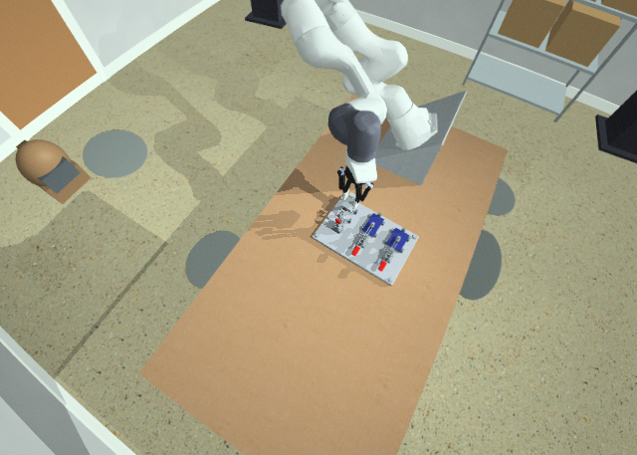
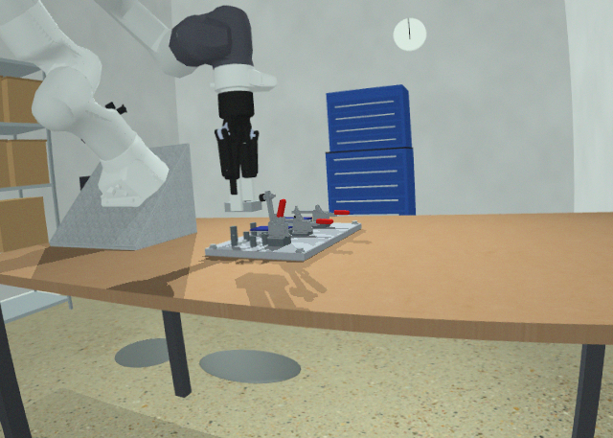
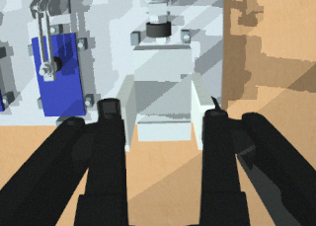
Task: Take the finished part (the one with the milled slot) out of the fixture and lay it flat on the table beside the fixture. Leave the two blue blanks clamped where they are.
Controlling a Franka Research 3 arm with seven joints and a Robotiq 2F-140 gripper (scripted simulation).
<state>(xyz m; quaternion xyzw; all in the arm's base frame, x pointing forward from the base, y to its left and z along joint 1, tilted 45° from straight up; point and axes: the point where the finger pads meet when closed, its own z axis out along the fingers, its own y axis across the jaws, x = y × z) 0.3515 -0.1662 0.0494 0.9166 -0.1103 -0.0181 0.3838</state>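
The finished part [image 2: 243,205], a pale grey block, is clear of the fixture plate [image 2: 316,247] and hangs in the air above the plate's rear corner, the one nearest the arm's wedge-shaped base [image 2: 148,216]. The milled slot cannot be made out in any view. In the wrist view the finished part [image 3: 165,104] sits between the two black fingers of the gripper [image 2: 238,175], which points straight down; the jaws are closed narrowly on the part and grip it at its sides.

On the fixture plate [image 1: 334,242], the station nearest the gripper [image 1: 354,195] has its toggle clamp [image 2: 273,216] raised, with the red handle upright. The other two stations each hold a blue blank [image 1: 373,224] [image 1: 396,238] under a lowered toggle clamp whose red handle lies flat toward the front edge of the plate.

The fixture plate rests on a wooden table [image 2: 445,265], with bare table surface on all sides of it. Beyond the table, behind the fixture plate, stands a blue drawer cabinet [image 2: 369,150], and a round wall clock [image 2: 409,34] hangs above it.
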